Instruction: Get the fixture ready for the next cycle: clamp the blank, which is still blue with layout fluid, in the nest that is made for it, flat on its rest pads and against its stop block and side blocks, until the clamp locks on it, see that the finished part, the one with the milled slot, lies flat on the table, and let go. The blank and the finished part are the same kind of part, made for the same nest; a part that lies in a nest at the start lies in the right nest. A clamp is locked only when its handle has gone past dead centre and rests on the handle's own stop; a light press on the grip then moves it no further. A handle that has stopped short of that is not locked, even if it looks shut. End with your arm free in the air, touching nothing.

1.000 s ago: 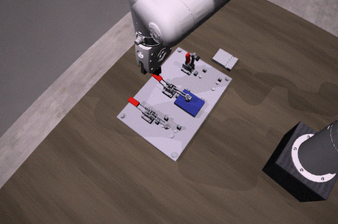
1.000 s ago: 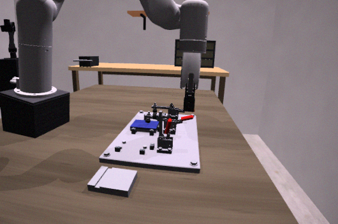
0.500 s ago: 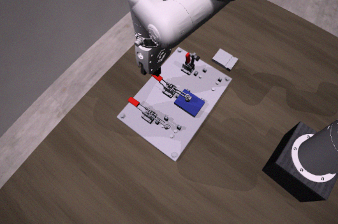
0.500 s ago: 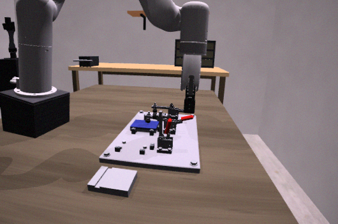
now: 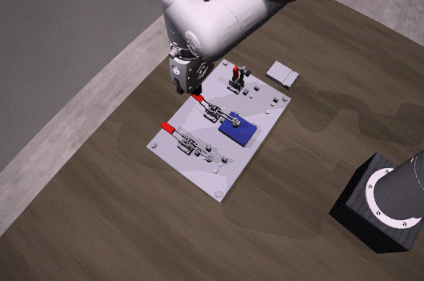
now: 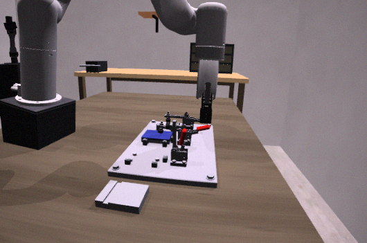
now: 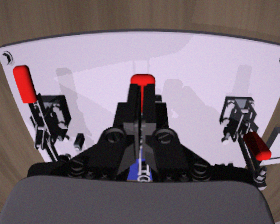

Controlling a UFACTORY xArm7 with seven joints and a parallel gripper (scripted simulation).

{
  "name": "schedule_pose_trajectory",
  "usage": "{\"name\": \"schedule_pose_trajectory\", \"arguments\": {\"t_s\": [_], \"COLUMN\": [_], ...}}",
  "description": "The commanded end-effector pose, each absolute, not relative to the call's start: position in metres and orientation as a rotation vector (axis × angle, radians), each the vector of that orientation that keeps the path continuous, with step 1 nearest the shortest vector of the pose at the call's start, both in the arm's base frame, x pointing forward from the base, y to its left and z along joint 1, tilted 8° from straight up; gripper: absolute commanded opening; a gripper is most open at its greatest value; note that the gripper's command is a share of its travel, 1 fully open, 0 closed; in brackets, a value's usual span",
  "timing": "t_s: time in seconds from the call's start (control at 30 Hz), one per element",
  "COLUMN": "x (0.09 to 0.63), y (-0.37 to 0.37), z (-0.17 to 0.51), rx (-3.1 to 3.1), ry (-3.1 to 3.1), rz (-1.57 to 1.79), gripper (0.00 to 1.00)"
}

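The blue blank (image 5: 238, 130) (image 6: 156, 135) lies in the middle nest of the grey fixture plate (image 5: 200, 178) (image 6: 201, 165) (image 7: 191, 63). The middle clamp's arm reaches onto the blank. Its red handle grip (image 5: 197, 98) (image 6: 203, 127) (image 7: 143, 83) lies low, pointing away from the blank. My gripper (image 5: 185, 91) (image 6: 206, 119) (image 7: 142, 101) is shut and empty, its tips right over that grip; I cannot tell if they touch it. The grey finished part (image 5: 282, 74) (image 6: 122, 196), with its milled slot, lies flat on the table beside the plate.
Two more clamps stand on the plate: one with its red handle (image 5: 168, 127) (image 7: 23, 83) lying low, one with its red handle (image 5: 235, 73) (image 6: 182, 136) upright. Both their nests are empty. The arm's black base (image 5: 372, 210) (image 6: 36, 124) stands on the table.
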State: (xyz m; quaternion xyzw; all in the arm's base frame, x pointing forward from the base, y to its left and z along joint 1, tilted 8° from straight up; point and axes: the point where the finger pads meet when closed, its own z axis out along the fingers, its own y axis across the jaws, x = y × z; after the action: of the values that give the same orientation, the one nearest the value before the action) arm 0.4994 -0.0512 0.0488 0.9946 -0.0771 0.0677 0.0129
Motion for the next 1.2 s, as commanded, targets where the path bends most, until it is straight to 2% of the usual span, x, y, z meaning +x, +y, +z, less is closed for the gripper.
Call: {"name": "schedule_pose_trajectory", "arguments": {"t_s": [0.0, 1.17], "x": [0.5009, 0.5014], "y": [-0.0513, -0.0514], "z": [0.0491, 0.0456], "rx": [3.099, 3.099], "ry": [-0.240, -0.240], "rz": [0.217, 0.217], "gripper": [0.00, 0.00]}}
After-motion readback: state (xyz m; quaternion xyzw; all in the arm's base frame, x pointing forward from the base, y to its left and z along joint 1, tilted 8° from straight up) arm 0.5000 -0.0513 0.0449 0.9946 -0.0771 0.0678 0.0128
